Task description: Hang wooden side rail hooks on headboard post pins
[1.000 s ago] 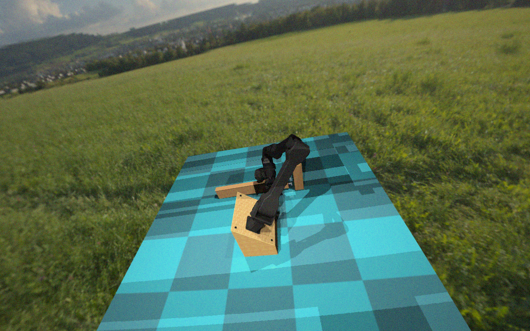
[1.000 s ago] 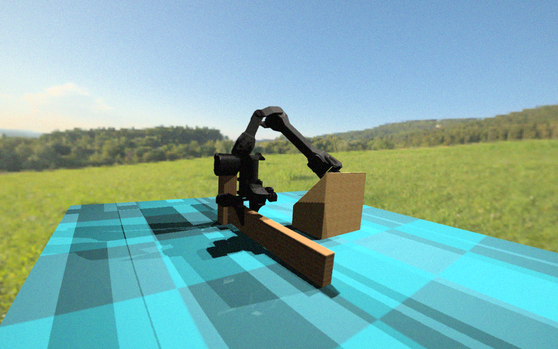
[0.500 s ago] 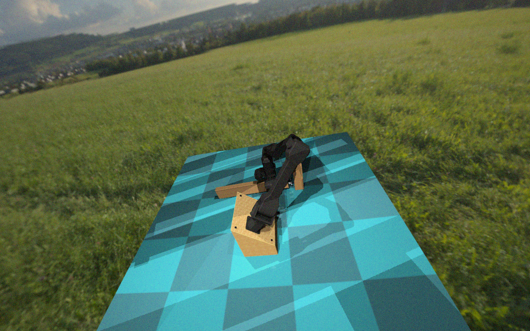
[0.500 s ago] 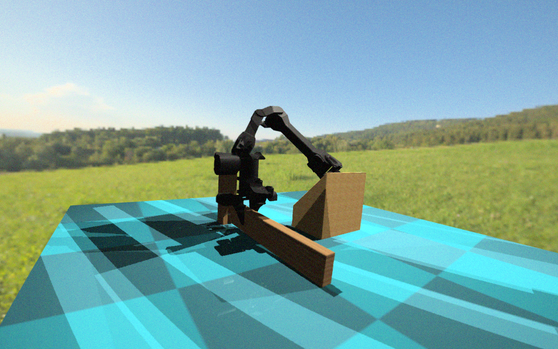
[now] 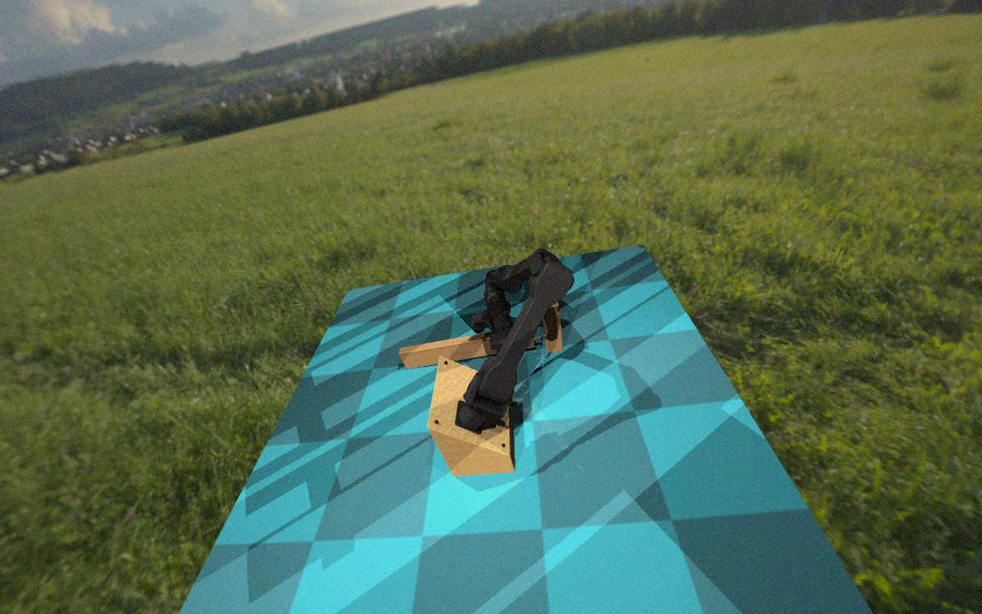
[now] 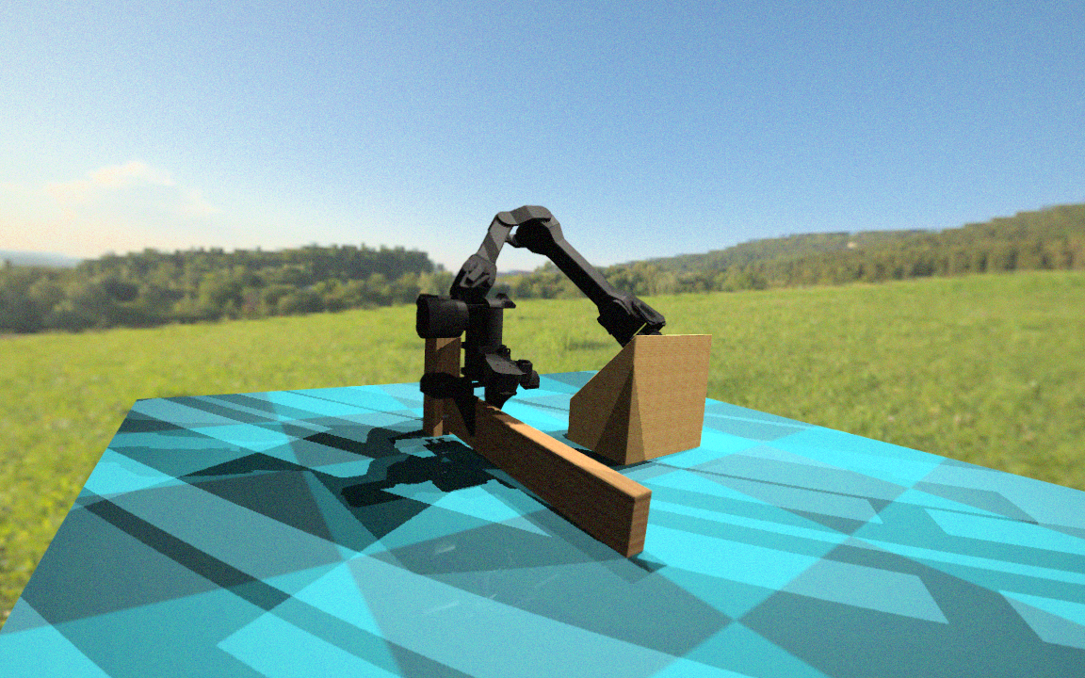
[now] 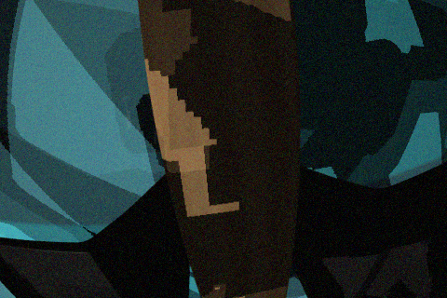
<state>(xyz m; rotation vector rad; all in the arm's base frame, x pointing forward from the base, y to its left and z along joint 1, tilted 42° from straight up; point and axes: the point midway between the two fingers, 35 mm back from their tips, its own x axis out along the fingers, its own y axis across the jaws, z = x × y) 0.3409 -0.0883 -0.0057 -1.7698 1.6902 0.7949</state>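
Hand (image 6: 502, 389) clamped on side rail (image 6: 558, 476) beside headboard post (image 6: 440, 383); hooks hidden, early release could drop it off the pins.

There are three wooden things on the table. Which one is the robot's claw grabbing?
The long wooden side rail, lying slanted across the table. The gripper is shut on it near the upright headboard post. The chunky wedge block only carries the arm's base.

Open grassy meadow (image 6: 909, 354), wooded hills, seemingly outdoors around a table (image 6: 783, 606).
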